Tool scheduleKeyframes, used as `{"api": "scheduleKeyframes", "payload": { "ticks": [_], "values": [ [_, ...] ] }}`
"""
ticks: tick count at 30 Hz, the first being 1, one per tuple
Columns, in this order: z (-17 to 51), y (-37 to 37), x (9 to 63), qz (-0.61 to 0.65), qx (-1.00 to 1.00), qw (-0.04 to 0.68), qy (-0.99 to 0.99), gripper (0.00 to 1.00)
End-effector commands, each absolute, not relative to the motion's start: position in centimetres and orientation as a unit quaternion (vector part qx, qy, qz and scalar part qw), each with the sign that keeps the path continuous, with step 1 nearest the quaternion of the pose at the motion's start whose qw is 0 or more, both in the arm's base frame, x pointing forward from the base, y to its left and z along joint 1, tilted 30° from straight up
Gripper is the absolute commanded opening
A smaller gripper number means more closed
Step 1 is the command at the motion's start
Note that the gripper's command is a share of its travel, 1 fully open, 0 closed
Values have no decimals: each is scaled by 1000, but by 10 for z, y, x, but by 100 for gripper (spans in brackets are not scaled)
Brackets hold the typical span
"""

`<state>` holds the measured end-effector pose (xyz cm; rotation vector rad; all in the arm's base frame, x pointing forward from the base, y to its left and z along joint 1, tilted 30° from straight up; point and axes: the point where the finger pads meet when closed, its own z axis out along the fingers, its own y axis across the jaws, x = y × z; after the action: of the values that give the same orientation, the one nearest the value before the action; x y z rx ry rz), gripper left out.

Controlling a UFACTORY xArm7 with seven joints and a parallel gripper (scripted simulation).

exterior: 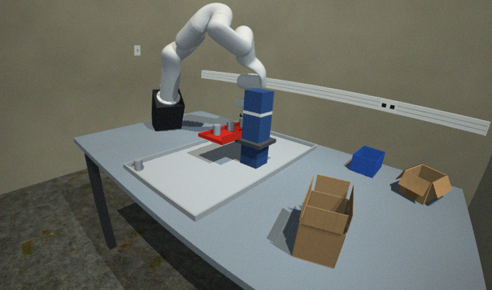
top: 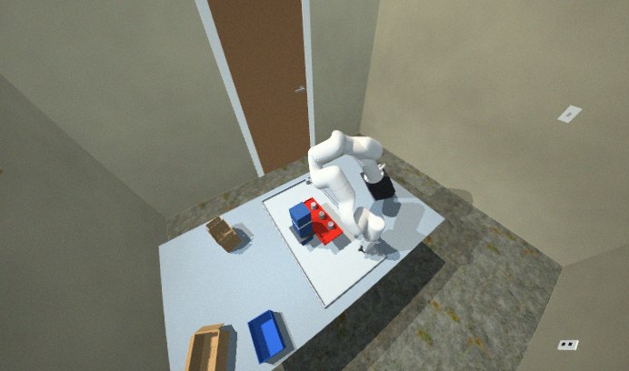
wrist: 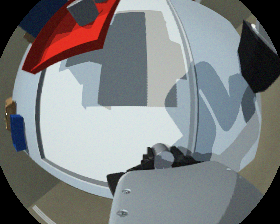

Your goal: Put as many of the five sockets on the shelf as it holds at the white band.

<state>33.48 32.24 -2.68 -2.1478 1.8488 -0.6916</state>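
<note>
Spare socket: in the lower left of the exterior view, a grey cylinder (top: pixel 308 181) (exterior: pixel 138 164) stands upright in a corner of the pale tray (top: pixel 324 285) (exterior: pixel 190 201) (wrist: pixel 91 135).
Red shelf: left of centre there, with three upright sockets inside its rim; it sits well below the white band (exterior: pixel 257 114), so I'd say the height needs correcting.
Claw: the claw (top: pixel 361 249) (exterior: pixel 241 115) (wrist: pixel 160 154) is closed on a grey socket (wrist: pixel 164 159), out past the shelf's near end in the top view.
Handling: I'd settle whether the magnets can bear a fourth before adding it; any placing wants a slow, level descent and a soft release, without leaning on the rim.
Blue post: right of the shelf, hemming in that side; I'd keep the wrist away from it.
Room: the shelf's lower-right end in the top view looks the easiest approach, over the tabletop (top: pixel 224 281) (exterior: pixel 247 230).
</note>
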Motion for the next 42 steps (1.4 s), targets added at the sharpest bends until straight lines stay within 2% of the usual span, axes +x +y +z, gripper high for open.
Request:
{"api": "scheduleKeyframes", "payload": {
  "ticks": [1, 42],
  "values": [
    [-27, 324, 335, -235, -732, 114, 629, 0],
    [-32, 323, 338, -235, -732, 114, 629, 0]
  ]
}}
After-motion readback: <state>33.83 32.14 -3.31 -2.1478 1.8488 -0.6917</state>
